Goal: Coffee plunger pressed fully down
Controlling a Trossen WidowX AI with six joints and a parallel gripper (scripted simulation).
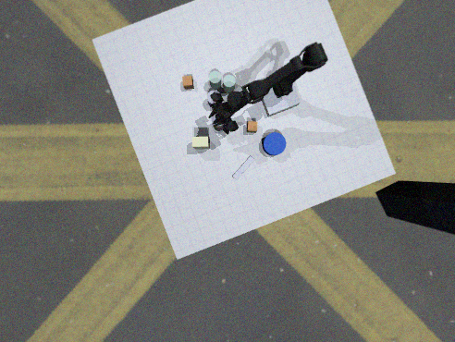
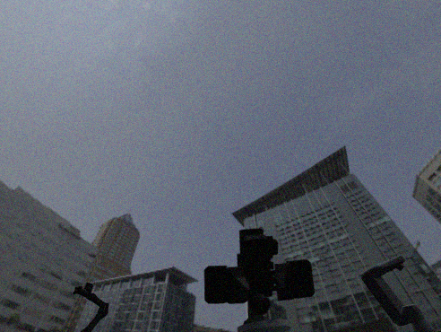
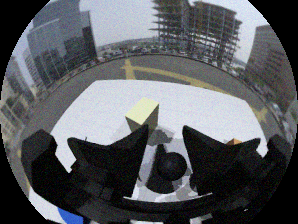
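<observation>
the gripper (image 3: 164, 141) stands parted, gripping nothing, its fingers flanking the knob (image 3: 169, 165) to free it.
</observation>
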